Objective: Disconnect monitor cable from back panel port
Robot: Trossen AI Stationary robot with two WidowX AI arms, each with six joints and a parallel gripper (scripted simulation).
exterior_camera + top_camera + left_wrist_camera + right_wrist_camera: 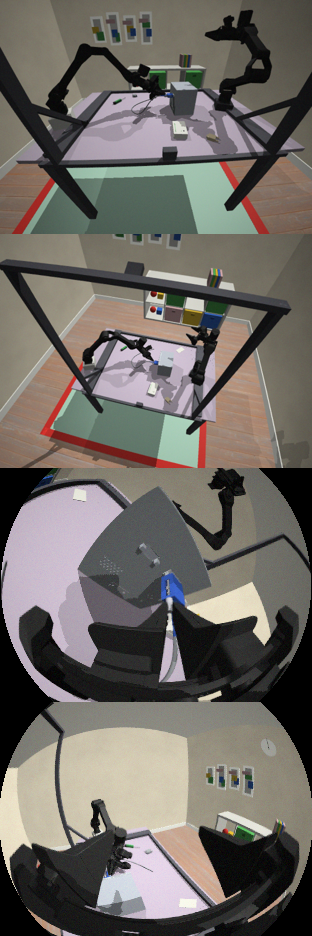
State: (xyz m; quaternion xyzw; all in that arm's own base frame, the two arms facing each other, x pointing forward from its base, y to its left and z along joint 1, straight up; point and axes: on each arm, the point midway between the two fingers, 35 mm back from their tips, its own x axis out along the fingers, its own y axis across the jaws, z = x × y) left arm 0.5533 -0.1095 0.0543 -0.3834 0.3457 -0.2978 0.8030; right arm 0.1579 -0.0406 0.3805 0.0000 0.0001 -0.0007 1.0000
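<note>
The blue plug sits against the back panel of the grey box and looks level in the exterior view. The port behind it is hidden. Its grey cable loops down behind it. My left gripper is nearly closed at the plug's rear, with its tips around the small pale thumbscrew head on the near side. The other thumbscrew cannot be made out. My right gripper is open and empty, high above the table's far right side.
The grey box stands mid-table. A white device and a tan adapter lie in front. A green screwdriver lies back left. A paper note lies behind the box.
</note>
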